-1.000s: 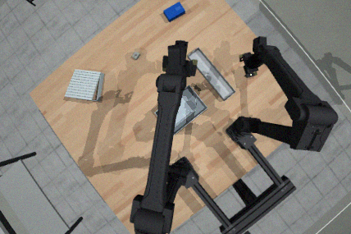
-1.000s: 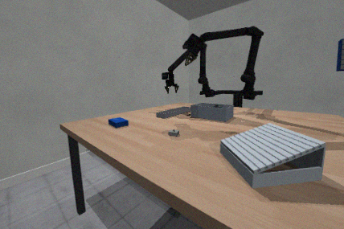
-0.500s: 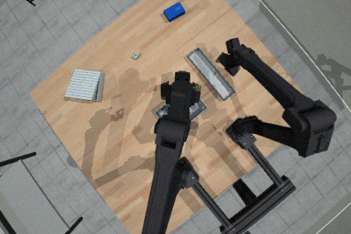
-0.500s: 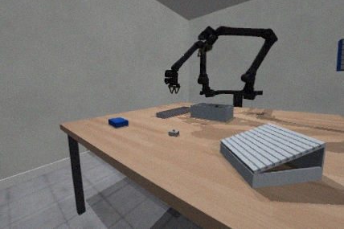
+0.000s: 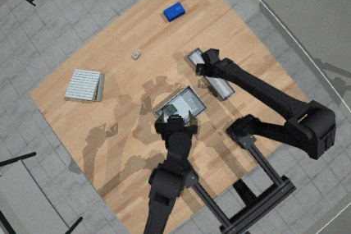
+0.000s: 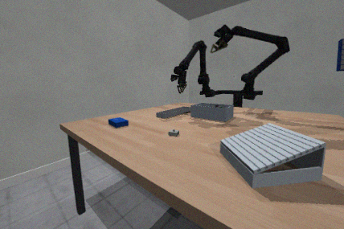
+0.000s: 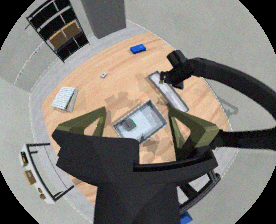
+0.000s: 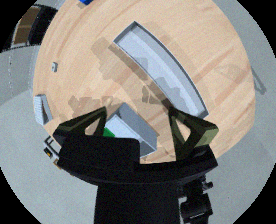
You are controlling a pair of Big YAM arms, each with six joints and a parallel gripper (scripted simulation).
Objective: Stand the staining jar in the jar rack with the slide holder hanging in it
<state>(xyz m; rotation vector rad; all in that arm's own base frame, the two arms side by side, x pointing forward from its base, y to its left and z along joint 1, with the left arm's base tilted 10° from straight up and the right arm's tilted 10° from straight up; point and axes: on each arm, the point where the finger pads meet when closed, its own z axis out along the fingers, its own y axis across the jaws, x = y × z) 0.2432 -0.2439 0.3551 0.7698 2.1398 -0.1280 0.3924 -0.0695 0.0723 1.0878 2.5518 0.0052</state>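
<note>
A grey open-topped tote stands on the table. A small grey thing with a green part lies inside it at one end; I cannot tell whether it is the jar, the holder or both. The jar rack cannot be told apart for certain. My left gripper is open and empty, high above the tote. My right gripper is open and empty, above and beside the long grey tray.
A slatted, sloping light grey rack stands away from the tote. A blue block and a small grey piece lie on the far side. The tray lies near the tote.
</note>
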